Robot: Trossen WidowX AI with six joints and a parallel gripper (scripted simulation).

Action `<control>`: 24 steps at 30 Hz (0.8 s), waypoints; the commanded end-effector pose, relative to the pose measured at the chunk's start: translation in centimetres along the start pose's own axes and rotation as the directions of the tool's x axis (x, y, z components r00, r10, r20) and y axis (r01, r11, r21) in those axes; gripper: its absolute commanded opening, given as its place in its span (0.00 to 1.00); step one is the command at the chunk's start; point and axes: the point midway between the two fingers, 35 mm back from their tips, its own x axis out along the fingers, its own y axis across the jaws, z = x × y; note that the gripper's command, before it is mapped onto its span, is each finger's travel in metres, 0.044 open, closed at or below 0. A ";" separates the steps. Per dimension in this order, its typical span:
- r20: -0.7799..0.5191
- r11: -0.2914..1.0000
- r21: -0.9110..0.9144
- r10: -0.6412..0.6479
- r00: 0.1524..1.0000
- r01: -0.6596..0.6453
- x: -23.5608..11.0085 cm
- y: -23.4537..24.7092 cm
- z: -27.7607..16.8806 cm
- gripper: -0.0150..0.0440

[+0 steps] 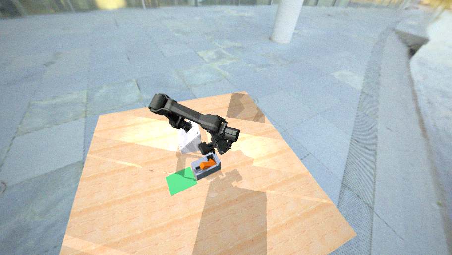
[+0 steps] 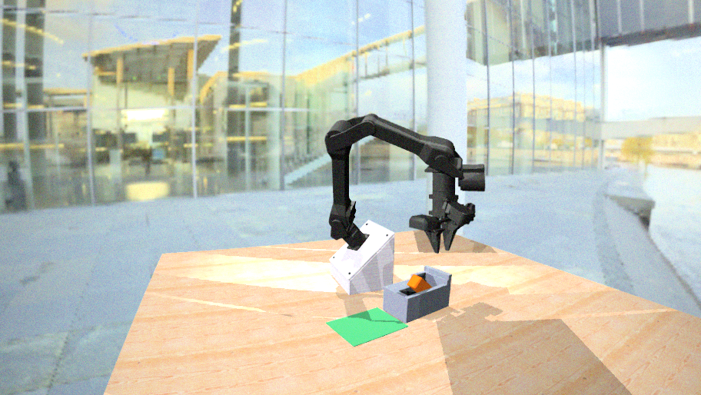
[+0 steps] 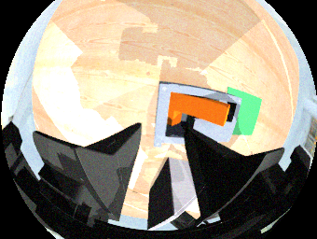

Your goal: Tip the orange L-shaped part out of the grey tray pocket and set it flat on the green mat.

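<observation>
Nearest us on the tabletop (image 2: 255, 343) lies the green mat (image 2: 365, 325), bare, its corner touching the grey tray (image 2: 416, 299). In the tray we see the orange L-shaped part (image 2: 418, 283) tilted, one end raised above the rim and the other apparently still down in the pocket, though the views are small. Above and behind the tray hangs our pincer (image 2: 440, 240), well apart from the part, its fingers partly spread and gripping nothing. Beyond stands the arm's white base (image 2: 365, 264).

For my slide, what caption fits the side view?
Gripper hangs empty above grey tray, orange part tipped up.
</observation>
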 end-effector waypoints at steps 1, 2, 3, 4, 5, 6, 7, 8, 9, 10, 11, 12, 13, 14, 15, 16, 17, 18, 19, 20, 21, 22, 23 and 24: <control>-0.022 1.000 0.001 -0.005 1.000 0.005 -0.5 -0.3 -0.4 0.56; -0.022 1.000 0.001 -0.005 1.000 0.005 -0.5 -0.3 -0.4 0.56; -0.022 1.000 0.001 -0.005 1.000 0.005 -0.5 -0.3 -0.4 0.56; -0.001 1.000 0.001 0.000 1.000 0.000 -0.7 -0.2 -0.1 0.56; -0.001 1.000 0.001 0.000 1.000 0.000 -0.7 -0.2 -0.1 0.56; -0.001 1.000 0.001 0.000 1.000 0.000 -0.7 -0.2 -0.1 0.56; -0.001 1.000 0.001 0.000 1.000 0.000 -0.7 -0.2 -0.1 0.56; -0.001 1.000 0.001 0.000 1.000 0.000 -0.7 -0.2 -0.1 0.56; -0.001 1.000 0.001 0.000 1.000 0.000 -0.7 -0.2 -0.1 0.56; -0.001 1.000 0.001 0.000 1.000 0.000 -0.7 -0.2 -0.1 0.56; -0.001 1.000 0.001 0.000 1.000 0.000 -0.7 -0.2 -0.1 0.56; -0.001 1.000 0.001 0.000 1.000 0.000 -0.7 -0.2 -0.1 0.56; -0.001 1.000 0.001 0.000 1.000 0.000 -0.7 -0.2 -0.1 0.56; -0.001 1.000 0.001 0.000 1.000 0.000 -0.7 -0.2 -0.1 0.56; -0.001 1.000 0.001 0.000 1.000 0.000 -0.7 -0.2 -0.1 0.56; -0.001 1.000 0.001 0.000 1.000 0.000 -0.7 -0.2 -0.1 0.56; -0.001 1.000 0.001 0.000 1.000 0.000 -0.7 -0.2 -0.1 0.56; -0.001 1.000 0.001 0.000 1.000 0.000 -0.7 -0.2 -0.1 0.56; -0.001 1.000 0.001 0.000 1.000 0.000 -0.7 -0.2 -0.1 0.56; -0.001 1.000 0.001 0.000 1.000 0.000 -0.7 -0.2 -0.1 0.56; -0.001 1.000 0.001 0.000 1.000 0.000 -0.7 -0.2 -0.1 0.56; -0.001 1.000 0.001 0.000 1.000 0.000 -0.7 -0.2 -0.1 0.56; -0.001 1.000 0.001 0.000 1.000 0.000 -0.7 -0.2 -0.1 0.56; -0.001 1.000 0.001 0.000 1.000 0.000 -0.7 -0.2 -0.1 0.56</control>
